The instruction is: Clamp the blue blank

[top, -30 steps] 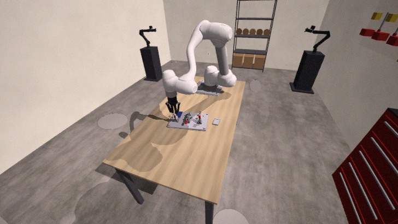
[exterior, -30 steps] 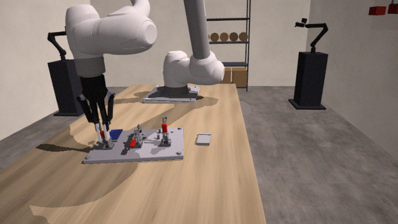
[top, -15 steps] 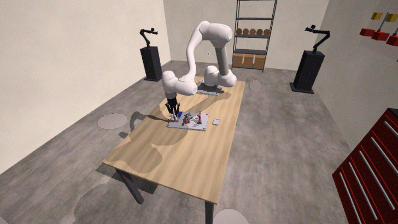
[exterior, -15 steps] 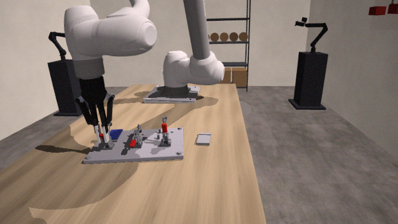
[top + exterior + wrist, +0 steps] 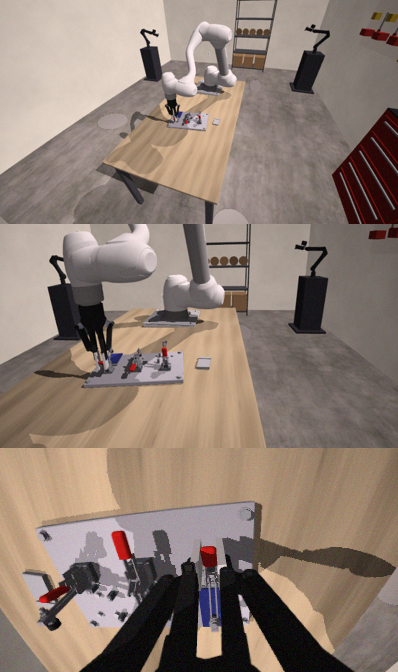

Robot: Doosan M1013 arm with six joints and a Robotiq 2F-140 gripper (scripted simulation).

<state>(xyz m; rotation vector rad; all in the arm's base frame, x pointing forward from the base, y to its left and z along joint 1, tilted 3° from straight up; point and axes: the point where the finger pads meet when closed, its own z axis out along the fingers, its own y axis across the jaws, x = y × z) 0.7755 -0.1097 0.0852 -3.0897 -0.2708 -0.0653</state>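
The blue blank (image 5: 180,113) (image 5: 116,357) (image 5: 206,605) lies in the leftmost nest of the grey fixture plate (image 5: 192,127) (image 5: 139,382) (image 5: 165,523). My gripper (image 5: 174,118) (image 5: 101,363) (image 5: 209,548) stands upright over that nest's clamp and is shut on its red handle (image 5: 100,362) (image 5: 208,556), which is swung low, away from the blank. I cannot tell whether the handle rests on its stop. The clamp bar reaches over the blank. The grey finished part (image 5: 216,121) (image 5: 203,363) (image 5: 32,579) lies flat on the table, right of the plate.
The middle clamp's red handle (image 5: 133,367) (image 5: 121,544) lies low over an empty nest. The right clamp's handle (image 5: 164,352) (image 5: 52,594) stands upright. The arm's base plate (image 5: 171,319) sits at the table's far end. A red tool cabinet (image 5: 370,169) stands at the right.
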